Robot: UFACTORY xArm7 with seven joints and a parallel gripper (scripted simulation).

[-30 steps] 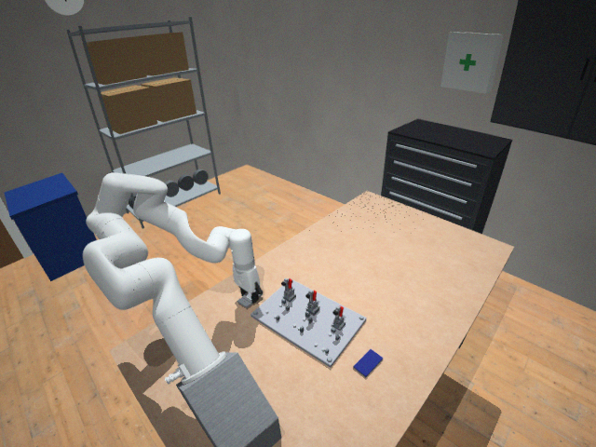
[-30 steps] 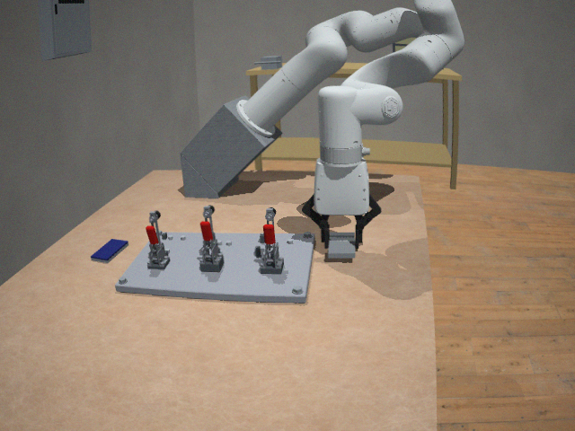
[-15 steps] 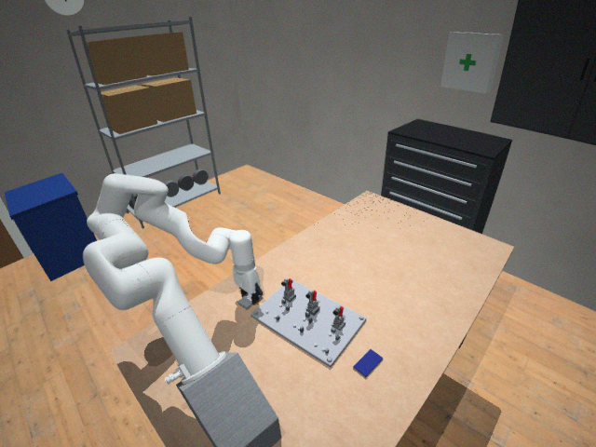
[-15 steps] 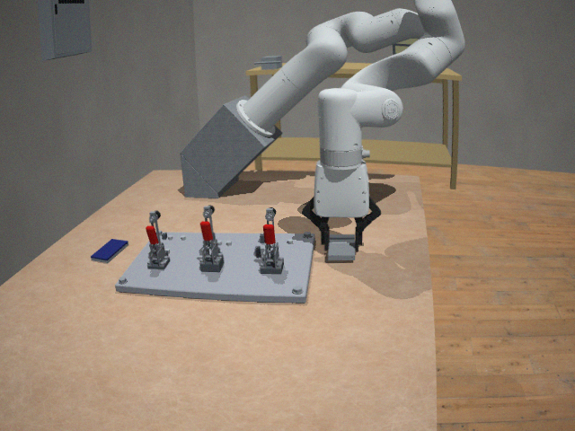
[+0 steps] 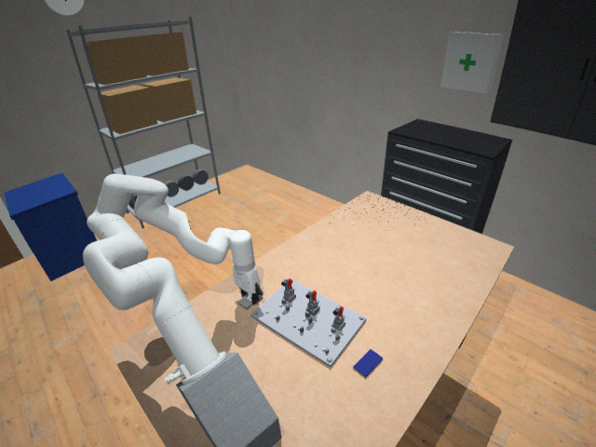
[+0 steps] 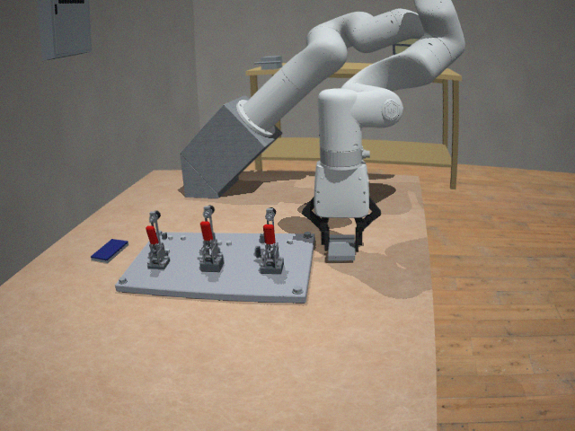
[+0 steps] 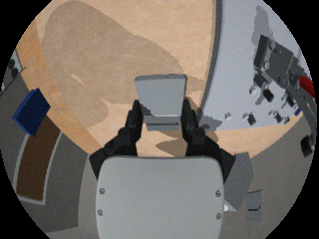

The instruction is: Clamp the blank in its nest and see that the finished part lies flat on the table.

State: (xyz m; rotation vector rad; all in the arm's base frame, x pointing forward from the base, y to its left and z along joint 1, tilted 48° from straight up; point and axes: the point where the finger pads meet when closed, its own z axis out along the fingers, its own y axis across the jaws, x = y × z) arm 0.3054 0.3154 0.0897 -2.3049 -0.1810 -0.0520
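My gripper (image 6: pixel 340 241) is shut on the grey finished part (image 6: pixel 340 250) and holds it level, down at the table top beside the short end of the fixture plate (image 6: pixel 217 268). I cannot tell if the part touches the table. The part also shows in the wrist view (image 7: pixel 159 102) and in the top view (image 5: pixel 245 302). The blue blank (image 6: pixel 110 249) lies flat on the table beyond the plate's other end; it also shows in the top view (image 5: pixel 367 362). Three toggle clamps (image 6: pixel 207 245) stand on the plate with red handles raised. All three nests look empty.
The arm's grey base (image 6: pixel 220 148) stands on the table behind the plate. The table's edge (image 6: pixel 427 296) runs close to the gripper's side, with wooden floor beyond. A black drawer cabinet (image 5: pixel 445 170) stands past the table's far end.
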